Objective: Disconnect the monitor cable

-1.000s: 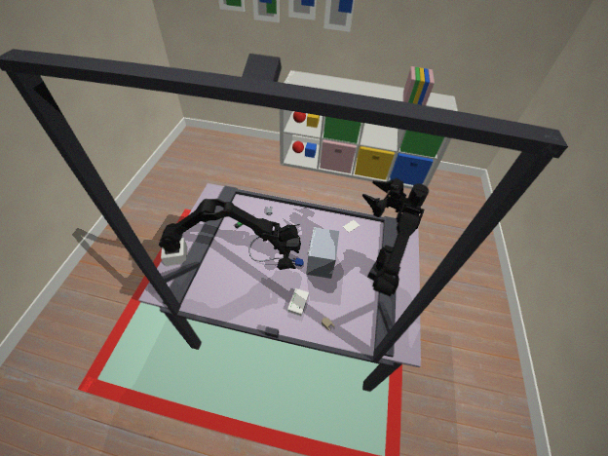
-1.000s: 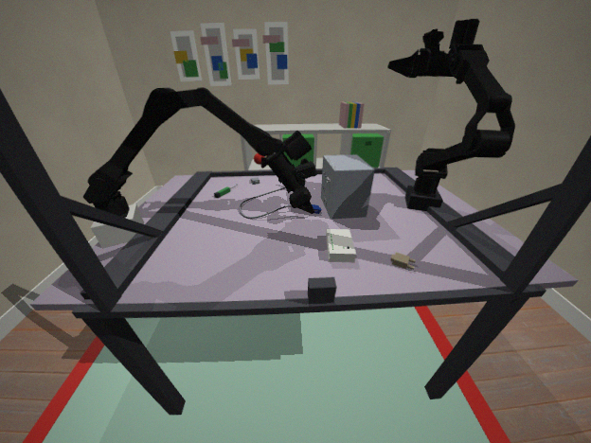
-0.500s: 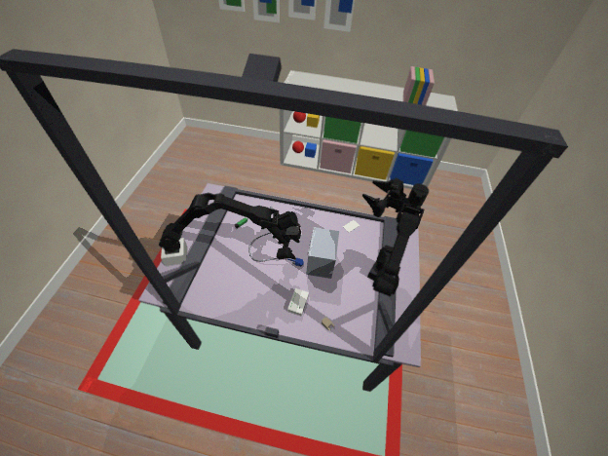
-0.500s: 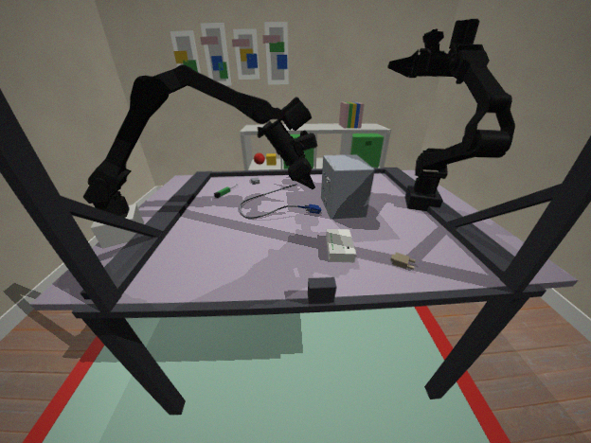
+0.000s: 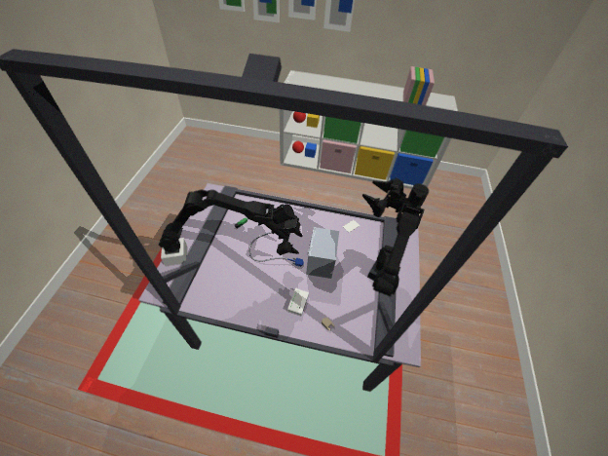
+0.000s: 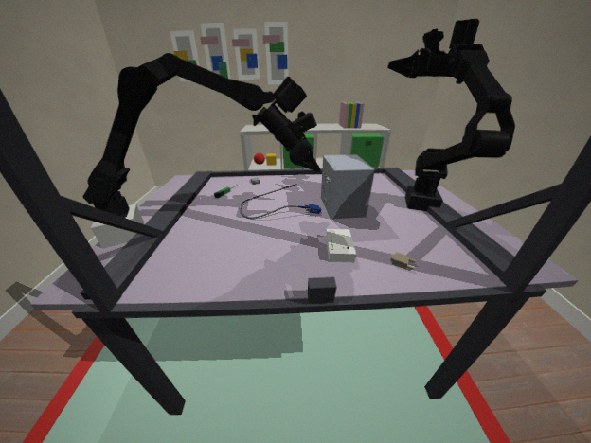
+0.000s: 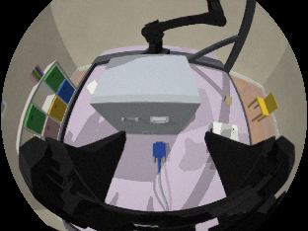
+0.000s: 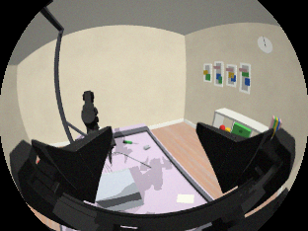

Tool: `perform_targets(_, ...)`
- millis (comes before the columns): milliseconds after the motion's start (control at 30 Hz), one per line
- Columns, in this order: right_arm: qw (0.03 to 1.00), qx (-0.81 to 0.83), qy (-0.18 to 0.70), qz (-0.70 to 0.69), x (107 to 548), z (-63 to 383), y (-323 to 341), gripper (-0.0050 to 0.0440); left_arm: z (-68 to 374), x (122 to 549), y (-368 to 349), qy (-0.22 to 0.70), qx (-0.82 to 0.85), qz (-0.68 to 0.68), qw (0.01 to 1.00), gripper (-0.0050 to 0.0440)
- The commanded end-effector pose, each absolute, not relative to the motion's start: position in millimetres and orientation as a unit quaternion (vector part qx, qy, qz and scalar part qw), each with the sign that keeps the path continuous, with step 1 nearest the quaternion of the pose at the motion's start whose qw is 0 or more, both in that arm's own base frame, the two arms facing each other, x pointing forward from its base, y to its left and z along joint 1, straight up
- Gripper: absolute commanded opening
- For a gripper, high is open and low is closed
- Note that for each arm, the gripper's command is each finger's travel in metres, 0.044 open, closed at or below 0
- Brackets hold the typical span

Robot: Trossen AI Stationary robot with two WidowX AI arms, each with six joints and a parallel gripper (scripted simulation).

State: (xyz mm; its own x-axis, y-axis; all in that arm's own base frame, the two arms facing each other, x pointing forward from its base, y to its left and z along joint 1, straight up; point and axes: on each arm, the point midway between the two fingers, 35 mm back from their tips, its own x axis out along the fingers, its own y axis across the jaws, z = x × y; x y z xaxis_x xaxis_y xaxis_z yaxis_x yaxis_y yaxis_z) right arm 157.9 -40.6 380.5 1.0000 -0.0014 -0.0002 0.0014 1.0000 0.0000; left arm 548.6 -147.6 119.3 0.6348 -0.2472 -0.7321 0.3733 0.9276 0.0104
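The blue plug (image 5: 298,262) (image 6: 313,208) (image 7: 159,149) lies on the table, apart from the grey box (image 5: 323,243) (image 6: 347,190) (image 7: 143,81). Both thumbscrews show at its cable end in the left wrist view. Its cable (image 5: 251,249) (image 6: 241,209) curves away over the table. The port (image 7: 159,119) on the back panel is empty. My left gripper (image 5: 298,243) (image 6: 319,169) (image 7: 167,136) is wide open and empty, in the air above and behind the plug. My right gripper (image 5: 368,189) (image 6: 390,64) (image 8: 155,128) is open and empty, high in the air, away from the box.
A white device (image 5: 297,301) (image 6: 339,245) and a tan adapter (image 5: 327,323) (image 6: 402,260) lie nearer the front. A green screwdriver (image 5: 241,222) (image 6: 222,192) lies at the back left, a paper (image 5: 351,226) at the back right. Dark frame posts surround the table.
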Motion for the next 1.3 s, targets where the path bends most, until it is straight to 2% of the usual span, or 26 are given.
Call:
perform_targets(0, 1.000, -0.003, -0.001, 0.000, 157.6, 383.4, -39.4, 0.0440, 84.1, 546.8, -148.0, 0.393, 0.078, -0.173, 0.900, 0.0440)
perform_targets(1267, 1.000, -0.003, -0.001, 0.000, 157.6, 383.4, -39.4, 0.0440, 78.0, 546.3, -147.8, 0.393, 0.078, -0.173, 0.900, 0.0440)
